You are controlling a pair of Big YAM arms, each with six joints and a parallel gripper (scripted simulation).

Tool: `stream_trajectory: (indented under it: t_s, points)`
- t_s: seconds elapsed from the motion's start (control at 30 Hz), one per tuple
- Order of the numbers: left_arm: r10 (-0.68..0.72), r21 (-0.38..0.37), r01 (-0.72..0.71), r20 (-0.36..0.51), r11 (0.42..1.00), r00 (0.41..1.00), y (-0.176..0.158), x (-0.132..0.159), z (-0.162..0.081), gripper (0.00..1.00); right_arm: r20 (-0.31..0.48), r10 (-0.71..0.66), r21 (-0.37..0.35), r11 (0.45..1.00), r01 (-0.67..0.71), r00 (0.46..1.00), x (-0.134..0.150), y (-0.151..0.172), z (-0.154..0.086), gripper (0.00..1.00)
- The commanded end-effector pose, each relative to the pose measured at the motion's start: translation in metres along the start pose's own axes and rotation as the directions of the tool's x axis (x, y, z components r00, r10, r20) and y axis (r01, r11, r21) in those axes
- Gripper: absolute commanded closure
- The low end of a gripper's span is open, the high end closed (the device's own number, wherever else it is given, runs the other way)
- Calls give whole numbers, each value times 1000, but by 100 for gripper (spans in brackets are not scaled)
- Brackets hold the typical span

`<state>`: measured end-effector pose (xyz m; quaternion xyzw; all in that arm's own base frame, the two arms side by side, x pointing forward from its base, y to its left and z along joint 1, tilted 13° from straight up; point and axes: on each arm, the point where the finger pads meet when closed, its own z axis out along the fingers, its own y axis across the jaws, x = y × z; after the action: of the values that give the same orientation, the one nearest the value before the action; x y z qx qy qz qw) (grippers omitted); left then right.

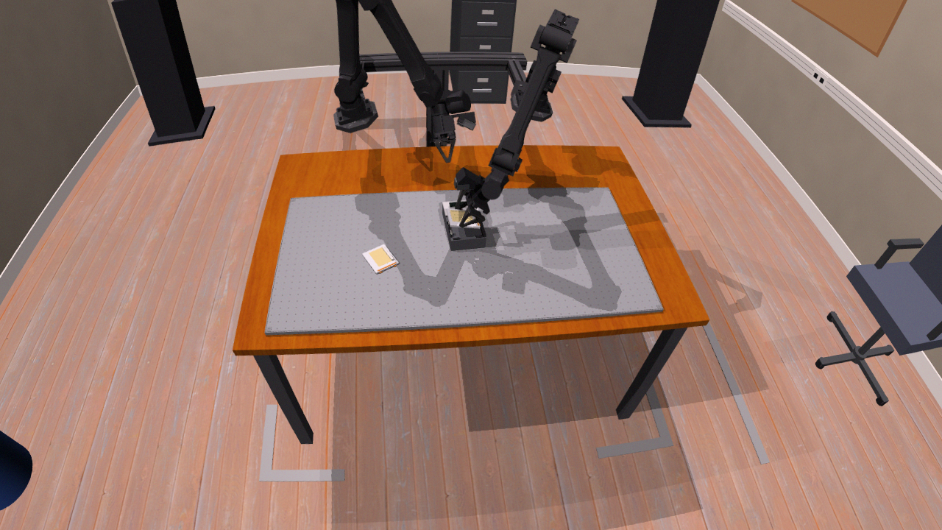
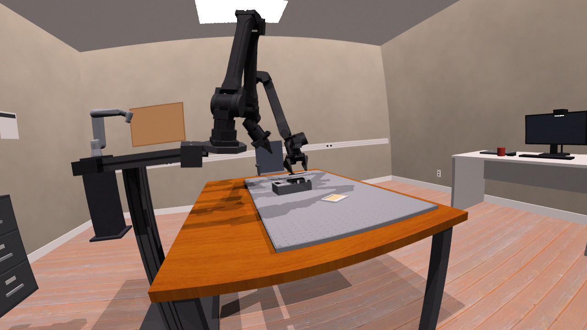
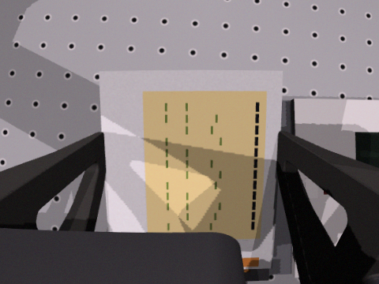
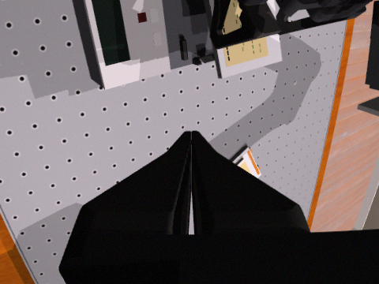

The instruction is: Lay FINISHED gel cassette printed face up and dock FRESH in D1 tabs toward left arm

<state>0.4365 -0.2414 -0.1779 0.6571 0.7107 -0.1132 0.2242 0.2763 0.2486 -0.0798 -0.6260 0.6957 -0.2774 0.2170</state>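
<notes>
Off the long edge of the deck [image 1: 342, 309] [image 2: 349, 233] [image 3: 197, 12] [image 4: 110, 166] nearest the arm bases, my left claw [image 1: 462, 214] [image 2: 297, 172] [image 3: 191, 143] [image 4: 247, 35] grips FINISHED [image 1: 455, 215] [image 2: 292, 174] [image 3: 197, 118] [image 4: 246, 53] above deck level, D1 [image 1: 467, 244] [image 2: 292, 188] [image 3: 320, 112] [image 4: 122, 76] close by; my closed right claw [image 1: 447, 159] [image 2: 270, 151] [image 4: 191, 143] waits farther away.
</notes>
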Motion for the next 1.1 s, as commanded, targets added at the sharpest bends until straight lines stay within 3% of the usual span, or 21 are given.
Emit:
stream_trajectory:
  t_s: [0.0,1.07]
  points:
    - [6,-5,-5,8,1000,1000,3,-4,-2,100,21,15,12,1000,-16,1000,-8,-8,-14,100]
    - [6,-5,-5,8,1000,1000,3,-4,-2,100,41,32,23,999,-33,999,-18,-24,-32,100]
